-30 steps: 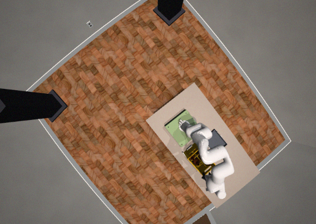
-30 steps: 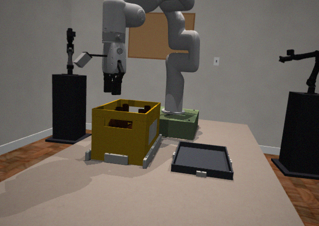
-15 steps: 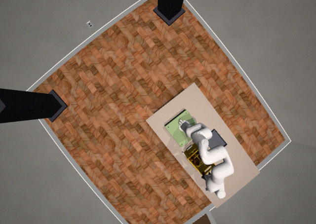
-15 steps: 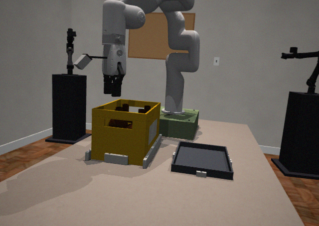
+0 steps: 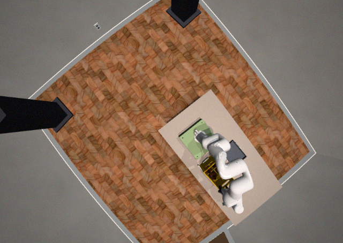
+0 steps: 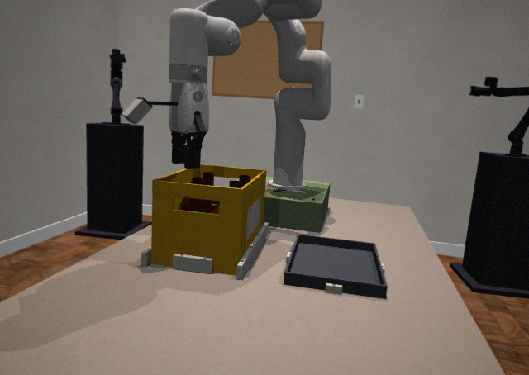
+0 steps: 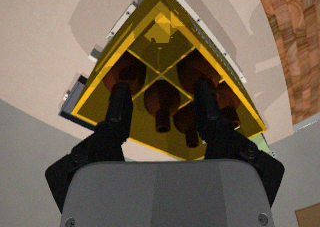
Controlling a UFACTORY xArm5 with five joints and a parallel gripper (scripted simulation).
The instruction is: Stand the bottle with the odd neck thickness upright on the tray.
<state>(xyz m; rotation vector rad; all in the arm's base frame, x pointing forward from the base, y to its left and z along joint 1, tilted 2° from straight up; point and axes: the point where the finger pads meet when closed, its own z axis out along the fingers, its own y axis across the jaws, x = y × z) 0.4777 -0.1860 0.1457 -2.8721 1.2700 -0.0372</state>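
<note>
You're looking at the gripper (image 6: pixel 186 163), matte black fingers partly spread and gripping nothing, hanging just above the rim of the boxy yellow crate (image 6: pixel 205 230). Brown bottles (image 7: pixel 162 103) w/ round necks are standing in the crate's divided cells; can't tell which neck differs. The flat dark tray (image 6: pixel 335 283), low-walled, is sitting beside the crate on the smooth beige table (image 6: pixel 256 332).

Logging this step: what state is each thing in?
claw: open, holding nothing, at the crate's rim
crate: level on the table, bottles inside
bottles: upright in the crate
tray: flat on the table, no bottle in it
</note>
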